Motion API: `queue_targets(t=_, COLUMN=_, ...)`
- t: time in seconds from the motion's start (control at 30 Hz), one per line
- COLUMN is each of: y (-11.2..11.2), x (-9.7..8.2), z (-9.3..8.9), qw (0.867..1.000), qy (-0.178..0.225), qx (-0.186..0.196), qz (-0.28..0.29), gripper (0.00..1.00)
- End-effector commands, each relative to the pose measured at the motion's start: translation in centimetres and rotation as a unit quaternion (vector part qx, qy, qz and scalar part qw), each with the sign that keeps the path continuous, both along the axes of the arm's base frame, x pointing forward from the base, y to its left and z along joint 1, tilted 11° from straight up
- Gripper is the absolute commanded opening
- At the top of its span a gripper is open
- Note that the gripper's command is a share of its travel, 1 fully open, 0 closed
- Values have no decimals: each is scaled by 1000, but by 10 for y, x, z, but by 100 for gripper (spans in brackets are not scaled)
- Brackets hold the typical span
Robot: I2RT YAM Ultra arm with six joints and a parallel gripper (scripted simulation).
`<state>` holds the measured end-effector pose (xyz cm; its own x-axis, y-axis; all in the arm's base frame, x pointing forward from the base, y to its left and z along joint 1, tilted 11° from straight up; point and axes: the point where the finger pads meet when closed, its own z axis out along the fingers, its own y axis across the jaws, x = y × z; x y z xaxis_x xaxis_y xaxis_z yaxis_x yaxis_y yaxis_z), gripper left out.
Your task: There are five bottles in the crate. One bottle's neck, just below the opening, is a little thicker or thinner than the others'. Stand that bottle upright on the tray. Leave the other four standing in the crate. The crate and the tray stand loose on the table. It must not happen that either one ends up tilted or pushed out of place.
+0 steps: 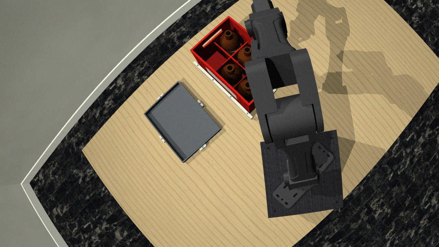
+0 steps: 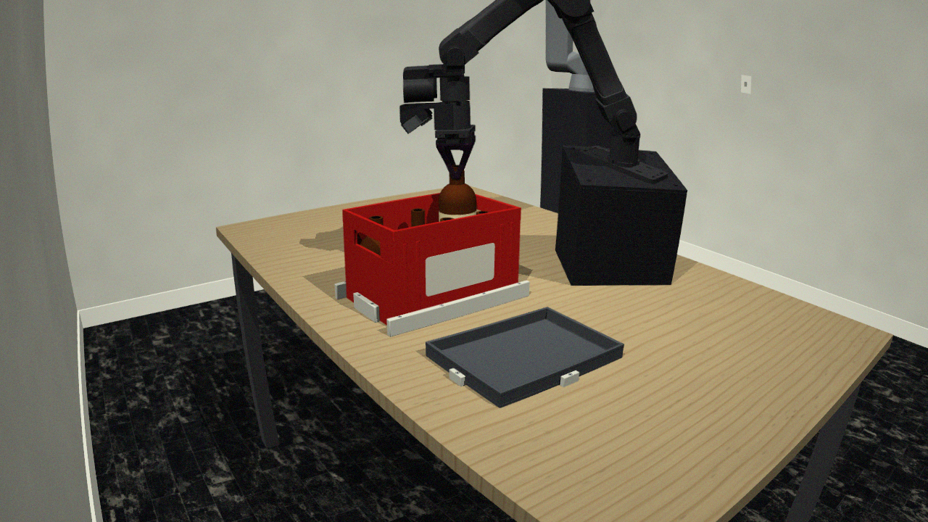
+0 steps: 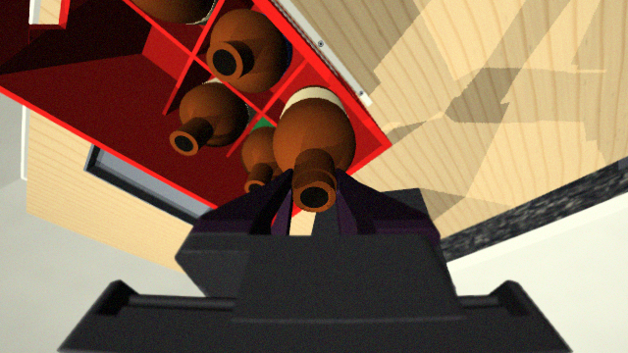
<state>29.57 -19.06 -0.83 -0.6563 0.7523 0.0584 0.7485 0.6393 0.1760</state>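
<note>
1. The bottle being lifted (image 2: 457,198) (image 3: 314,137) hangs upright, its shoulder and pale label band above the rim in the exterior view, its lower part within the crate's walls.
2. The jaws (image 2: 457,174) pinch its neck from two sides, just under the opening. That is likely the handiest hold, since the neighbours and dividers leave little room around the body.
3. Whether this neck is the odd one I cannot tell; the choice seems made, and the lift is under way.
4. The red crate (image 1: 250,105) (image 2: 454,259) (image 3: 385,145) sits level. Four other bottles stand in its compartments, kept apart by dividers, presumably so that one can leave without knocking the rest.
5. White strips (image 1: 230,96) (image 2: 459,308) (image 3: 320,43) lie along the crate's foot, probably to mark or steady its place. A bottle base catching the wall could still tip it, so the climb should go straight up until clear.
6. The grey tray (image 1: 184,122) (image 2: 525,354) (image 3: 146,175) lies flat on the tabletop (image 1: 138,172) (image 2: 733,363) (image 3: 64,181), empty, beside the crate; a gentle, vertical set-down would suit its low rim.
</note>
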Motion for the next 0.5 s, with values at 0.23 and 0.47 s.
queue_targets(t=0.23, y=-17, x=9, z=30, qw=999, qy=-29, qx=-22, qz=-7, gripper=0)
queue_targets(t=0.47, y=-17, x=9, z=30, qw=999, qy=-29, qx=-22, qz=-7, gripper=0)
